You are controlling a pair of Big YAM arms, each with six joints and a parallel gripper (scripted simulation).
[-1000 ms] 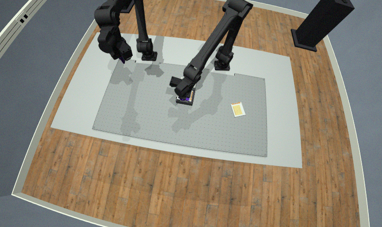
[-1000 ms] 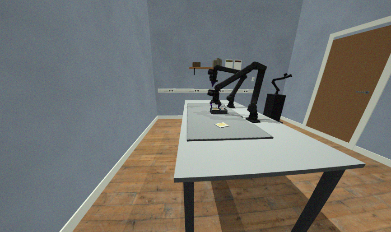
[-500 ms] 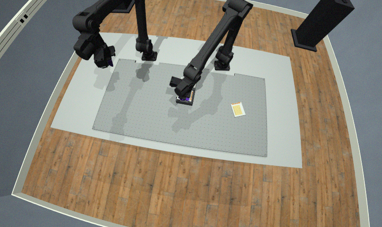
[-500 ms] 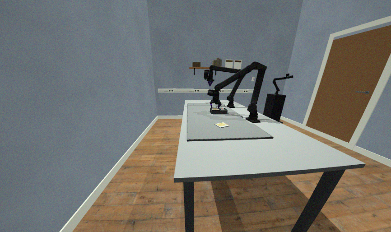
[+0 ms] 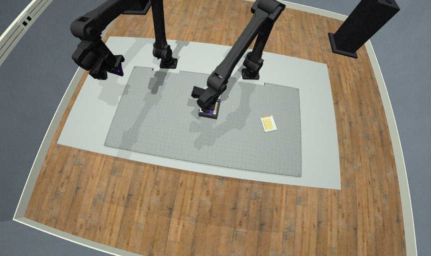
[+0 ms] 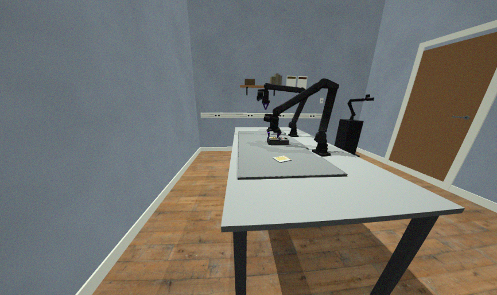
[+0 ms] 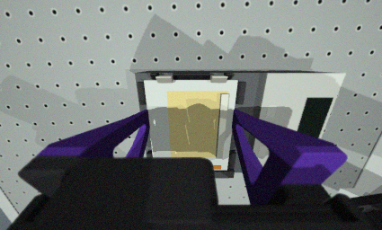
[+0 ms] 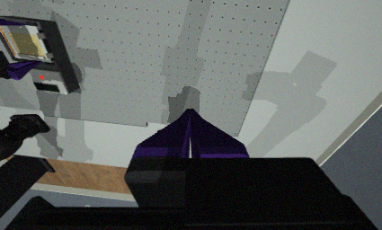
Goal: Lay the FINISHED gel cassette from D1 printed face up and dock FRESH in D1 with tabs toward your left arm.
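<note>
Cassette FRESH [image 5: 216, 108] [image 6: 274, 138] [image 7: 193, 135] [image 8: 28, 42], judged by its apparent comb [image 7: 224, 126], lies in dock D1 [image 5: 207, 116] [image 6: 279, 143] [image 7: 252, 101] [image 8: 66, 72], pinched by its sides in the left claw [image 5: 207, 111] [image 6: 274, 135] [image 7: 191, 115] [image 8: 32, 43]. Seating looks like the step: keep the tabs home, then push evenly beside the hooks [image 7: 164, 79] [image 7: 218, 79], at eleven and one o'clock in the left wrist view. Whether they have caught, I cannot tell. Spare the comb, and avoid dragging the loose dock. The right claw [image 5: 121, 73] [image 6: 266, 107] [image 8: 190, 114], pressed together on nothing, hangs toward ten o'clock from D1 in the top view. What seems FINISHED [image 5: 268, 123] [image 6: 282, 158] lies flat, gel showing, past three o'clock on the perforated deck [image 5: 163, 127] [image 6: 250, 160] [image 7: 76, 27] [image 8: 121, 45]. The pale bench [image 5: 319, 127] [image 6: 316, 197] stands on wooden flooring; a brown door [image 6: 466, 102] is at two o'clock in the exterior view.
</note>
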